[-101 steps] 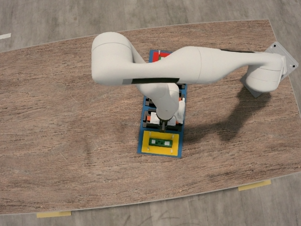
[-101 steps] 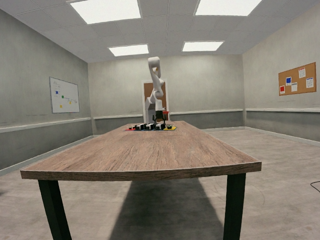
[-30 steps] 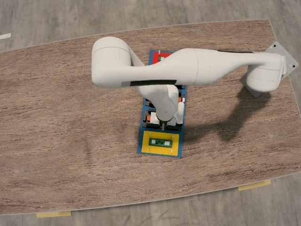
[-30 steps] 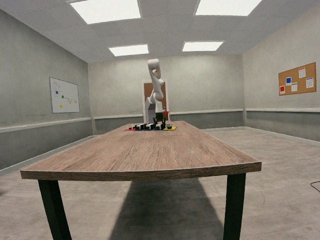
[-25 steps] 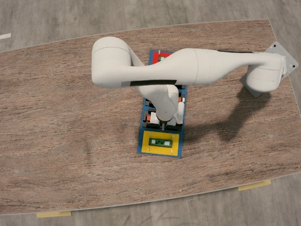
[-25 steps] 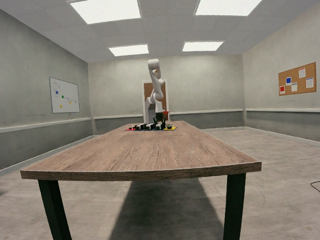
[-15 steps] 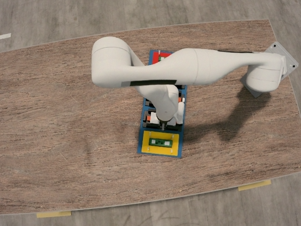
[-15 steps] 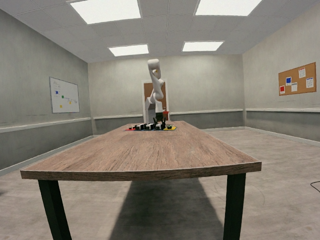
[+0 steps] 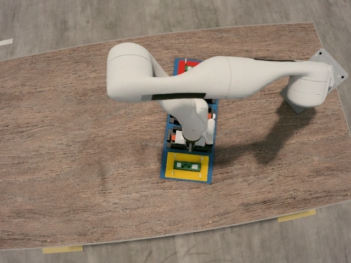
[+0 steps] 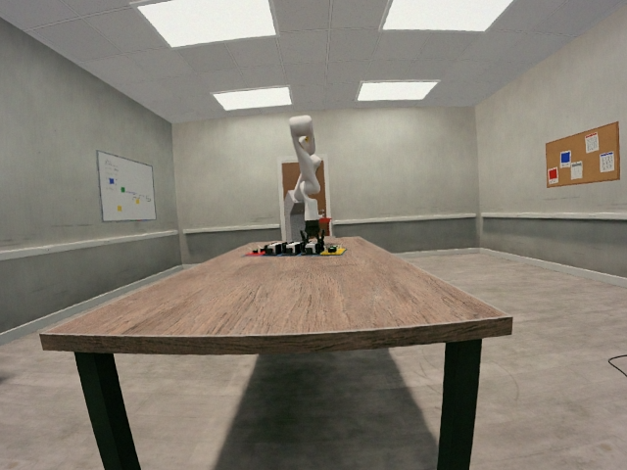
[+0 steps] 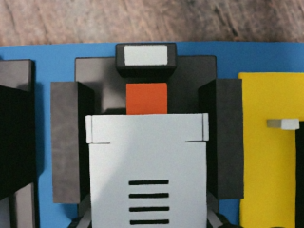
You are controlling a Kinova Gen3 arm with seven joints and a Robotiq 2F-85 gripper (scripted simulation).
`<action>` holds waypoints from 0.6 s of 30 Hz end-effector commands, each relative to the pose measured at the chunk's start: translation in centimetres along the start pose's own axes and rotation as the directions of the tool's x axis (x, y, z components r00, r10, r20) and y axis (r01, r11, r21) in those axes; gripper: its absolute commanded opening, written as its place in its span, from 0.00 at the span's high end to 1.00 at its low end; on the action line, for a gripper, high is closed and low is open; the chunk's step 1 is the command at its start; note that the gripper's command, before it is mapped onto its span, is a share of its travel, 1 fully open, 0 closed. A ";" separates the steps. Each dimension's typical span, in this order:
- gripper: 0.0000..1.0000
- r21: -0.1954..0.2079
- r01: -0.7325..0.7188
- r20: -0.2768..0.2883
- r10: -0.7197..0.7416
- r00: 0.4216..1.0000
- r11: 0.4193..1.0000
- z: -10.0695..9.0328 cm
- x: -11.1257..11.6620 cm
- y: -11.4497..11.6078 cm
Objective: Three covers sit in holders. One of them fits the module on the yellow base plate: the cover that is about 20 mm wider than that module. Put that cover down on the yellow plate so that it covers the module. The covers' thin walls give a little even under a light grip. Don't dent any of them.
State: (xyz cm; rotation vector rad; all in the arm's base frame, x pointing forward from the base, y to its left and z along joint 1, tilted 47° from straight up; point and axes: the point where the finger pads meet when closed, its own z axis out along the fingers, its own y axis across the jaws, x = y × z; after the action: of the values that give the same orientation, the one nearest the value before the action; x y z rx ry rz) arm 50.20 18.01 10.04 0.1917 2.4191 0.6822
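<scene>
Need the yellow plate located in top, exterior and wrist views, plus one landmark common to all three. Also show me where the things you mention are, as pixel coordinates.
Top: yellow plate (image 9: 204,170) (image 10: 340,251) (image 11: 271,176) below the picture's middle, at the lower end of the blue strip.
Exterior: small, just right of the middle, at the right end of the row of holders.
Wrist: right edge, only partly in the picture.
Shared landmark: the white cover (image 9: 179,137) (image 10: 311,248) (image 11: 148,161) in the holder next to the plate.

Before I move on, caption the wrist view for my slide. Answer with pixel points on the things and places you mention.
Slotted white cover (image 11: 148,161) seated between its holder's dark side walls (image 11: 65,142).
</scene>
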 end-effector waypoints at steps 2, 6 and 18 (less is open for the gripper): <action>1.00 0.000 0.000 0.001 0.000 1.000 1.000 -0.9 0.0 0.0; 1.00 0.000 0.000 0.001 0.000 1.000 1.000 -2.1 0.0 0.0; 1.00 0.000 0.000 0.001 0.000 1.000 1.000 -3.6 0.0 0.0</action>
State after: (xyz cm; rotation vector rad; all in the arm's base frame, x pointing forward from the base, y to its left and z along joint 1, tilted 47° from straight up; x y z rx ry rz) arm 48.31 16.66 12.20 0.1919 2.4192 0.6824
